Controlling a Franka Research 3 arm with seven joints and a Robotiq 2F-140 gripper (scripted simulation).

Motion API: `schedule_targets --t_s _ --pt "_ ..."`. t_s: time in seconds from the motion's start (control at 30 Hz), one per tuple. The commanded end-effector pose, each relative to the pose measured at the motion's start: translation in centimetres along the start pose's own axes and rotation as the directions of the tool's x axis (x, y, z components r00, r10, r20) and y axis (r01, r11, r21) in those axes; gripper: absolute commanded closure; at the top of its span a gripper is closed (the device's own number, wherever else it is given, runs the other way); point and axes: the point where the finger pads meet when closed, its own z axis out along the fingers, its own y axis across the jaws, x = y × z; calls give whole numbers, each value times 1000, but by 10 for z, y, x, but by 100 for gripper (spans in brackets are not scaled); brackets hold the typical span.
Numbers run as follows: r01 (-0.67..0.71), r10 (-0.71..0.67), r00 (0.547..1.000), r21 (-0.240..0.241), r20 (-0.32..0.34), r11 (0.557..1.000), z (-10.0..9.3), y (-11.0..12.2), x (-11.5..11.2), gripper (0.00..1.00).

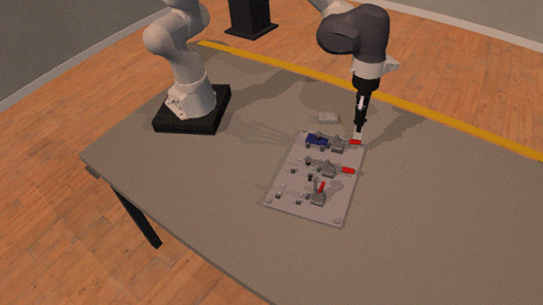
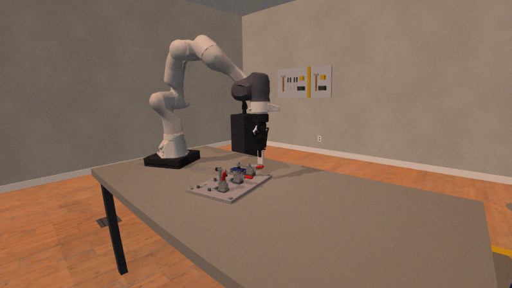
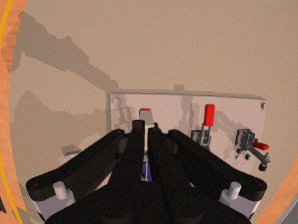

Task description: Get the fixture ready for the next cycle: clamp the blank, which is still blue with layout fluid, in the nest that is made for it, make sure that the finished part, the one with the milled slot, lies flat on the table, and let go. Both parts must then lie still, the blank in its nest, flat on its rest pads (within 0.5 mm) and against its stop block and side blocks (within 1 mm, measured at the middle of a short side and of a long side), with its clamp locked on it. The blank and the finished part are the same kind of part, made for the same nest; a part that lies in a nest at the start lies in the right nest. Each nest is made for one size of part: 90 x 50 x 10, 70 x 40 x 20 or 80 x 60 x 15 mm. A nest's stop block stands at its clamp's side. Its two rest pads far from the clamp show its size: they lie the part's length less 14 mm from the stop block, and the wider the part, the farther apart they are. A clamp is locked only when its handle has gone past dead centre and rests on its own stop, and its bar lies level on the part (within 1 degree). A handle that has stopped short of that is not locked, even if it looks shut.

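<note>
The blue blank [image 1: 315, 139] [image 2: 235, 169] lies in the far nest of the grey fixture plate [image 1: 346, 198] [image 2: 231, 195] [image 3: 174, 106], under its clamp bar. That clamp's red handle [image 1: 355, 141] [image 2: 259, 166] lies low, pointing off the plate's edge. My gripper [image 1: 359, 132] [image 2: 260, 161] [image 3: 145, 119] is shut with nothing between the fingers. It points straight down with its tips on or just above that handle. The grey finished part [image 1: 327, 117] lies flat on the table behind the plate, apart from it.
The middle nest is empty; its clamp's red handle [image 1: 348, 170] [image 2: 248, 176] [image 3: 209, 115] lies flat. The near nest is empty too; its red handle [image 1: 321, 187] [image 2: 224, 175] stands up. The robot base [image 1: 192, 110] stands at the table's far corner.
</note>
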Motion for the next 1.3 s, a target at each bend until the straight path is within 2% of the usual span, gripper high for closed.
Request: schedule_targets --t_s 0.0,0.73,1.27 --pt "2 -2 1000 3 2 1000 -4 0 -1 100" --pt "2 -2 1000 3 2 1000 -8 0 -1 100" --pt "2 -2 1000 3 2 1000 -1 -1 -1 100"
